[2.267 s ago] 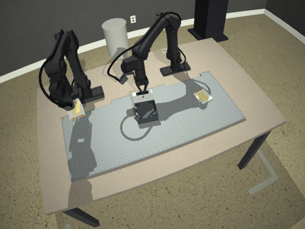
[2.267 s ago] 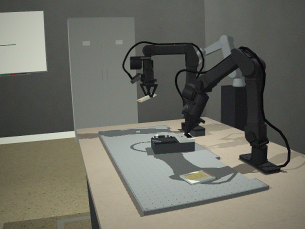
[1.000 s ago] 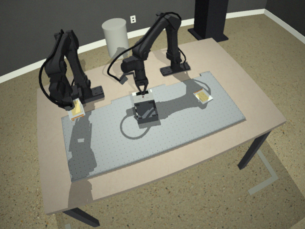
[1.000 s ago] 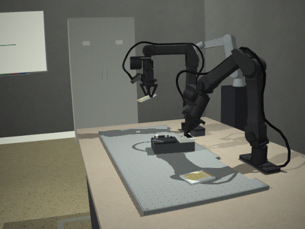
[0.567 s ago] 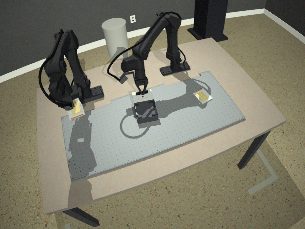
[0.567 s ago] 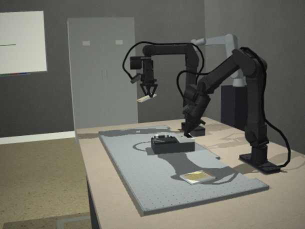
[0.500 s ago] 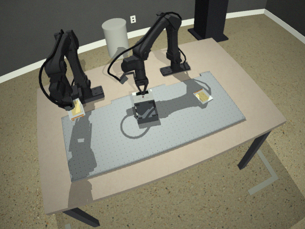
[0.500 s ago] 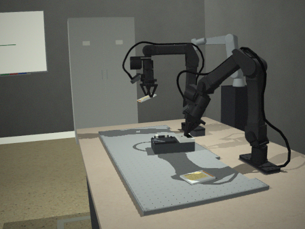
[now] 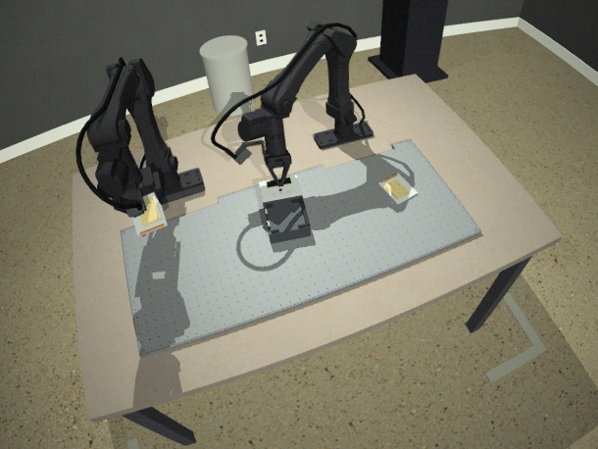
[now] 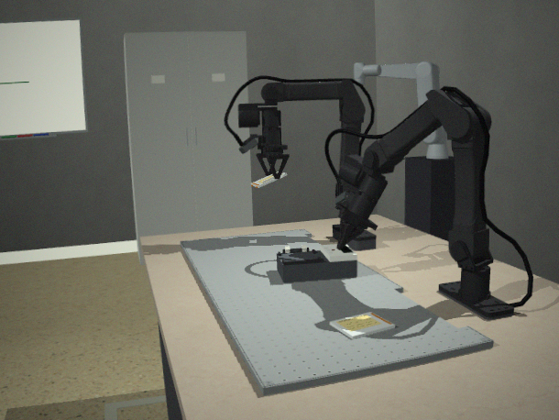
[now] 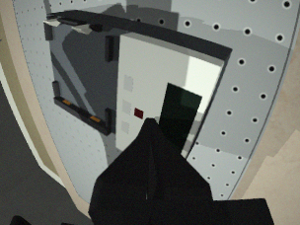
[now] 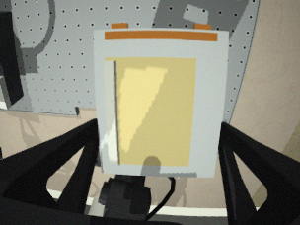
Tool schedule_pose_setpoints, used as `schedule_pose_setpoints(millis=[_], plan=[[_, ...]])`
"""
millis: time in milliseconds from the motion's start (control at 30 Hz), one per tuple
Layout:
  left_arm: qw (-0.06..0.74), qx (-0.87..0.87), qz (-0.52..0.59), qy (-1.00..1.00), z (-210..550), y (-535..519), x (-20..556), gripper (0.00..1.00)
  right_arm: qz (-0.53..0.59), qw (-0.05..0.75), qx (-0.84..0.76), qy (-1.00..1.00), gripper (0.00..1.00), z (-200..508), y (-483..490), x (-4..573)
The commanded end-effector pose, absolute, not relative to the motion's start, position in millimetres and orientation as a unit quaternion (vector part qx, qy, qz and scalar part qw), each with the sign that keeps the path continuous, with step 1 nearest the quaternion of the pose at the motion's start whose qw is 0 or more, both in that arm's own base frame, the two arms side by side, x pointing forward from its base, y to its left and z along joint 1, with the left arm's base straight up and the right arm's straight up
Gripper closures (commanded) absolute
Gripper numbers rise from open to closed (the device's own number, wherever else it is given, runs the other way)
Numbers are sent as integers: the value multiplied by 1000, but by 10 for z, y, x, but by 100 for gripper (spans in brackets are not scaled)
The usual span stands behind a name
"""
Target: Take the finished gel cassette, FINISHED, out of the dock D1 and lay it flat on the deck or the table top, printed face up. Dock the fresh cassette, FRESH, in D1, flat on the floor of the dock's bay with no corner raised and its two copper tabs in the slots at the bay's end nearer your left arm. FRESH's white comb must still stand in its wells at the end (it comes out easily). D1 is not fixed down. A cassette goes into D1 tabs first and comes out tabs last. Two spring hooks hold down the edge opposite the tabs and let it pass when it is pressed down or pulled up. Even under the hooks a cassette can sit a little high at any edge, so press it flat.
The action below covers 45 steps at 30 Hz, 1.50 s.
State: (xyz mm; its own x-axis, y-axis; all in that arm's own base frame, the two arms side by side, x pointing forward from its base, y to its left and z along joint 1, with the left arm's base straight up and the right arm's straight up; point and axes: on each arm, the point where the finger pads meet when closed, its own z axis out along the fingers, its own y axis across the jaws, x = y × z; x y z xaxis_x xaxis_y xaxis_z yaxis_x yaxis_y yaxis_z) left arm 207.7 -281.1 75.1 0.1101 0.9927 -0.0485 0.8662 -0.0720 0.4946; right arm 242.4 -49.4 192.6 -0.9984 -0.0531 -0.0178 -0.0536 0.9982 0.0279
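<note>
Perforated deck (image 9: 343, 260) (image 10: 257, 339) (image 11: 232, 128) (image 12: 143, 15) beneath empty dock (image 9: 290, 236) (image 10: 316, 270) (image 11: 173, 41).

The pale robot arm (image 10: 396, 71) at the back is not how it was 2.3 seconds ago. Its long top part slopes down then, and now it is almost level. Its far end sits higher and farther from its stand.
</note>
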Motion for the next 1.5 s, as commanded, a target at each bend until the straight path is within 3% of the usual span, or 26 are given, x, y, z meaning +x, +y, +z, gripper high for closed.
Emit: schedule_pose_setpoints(millis=[0,1467], plan=[[187,725,132,650,607,-2782,1930,100,10,7,-26,1000,100,2086,-496,2429],[187,725,132,650,480,-2699,1843,100,10,7,-26,1000,100,2086,-496,2429]])
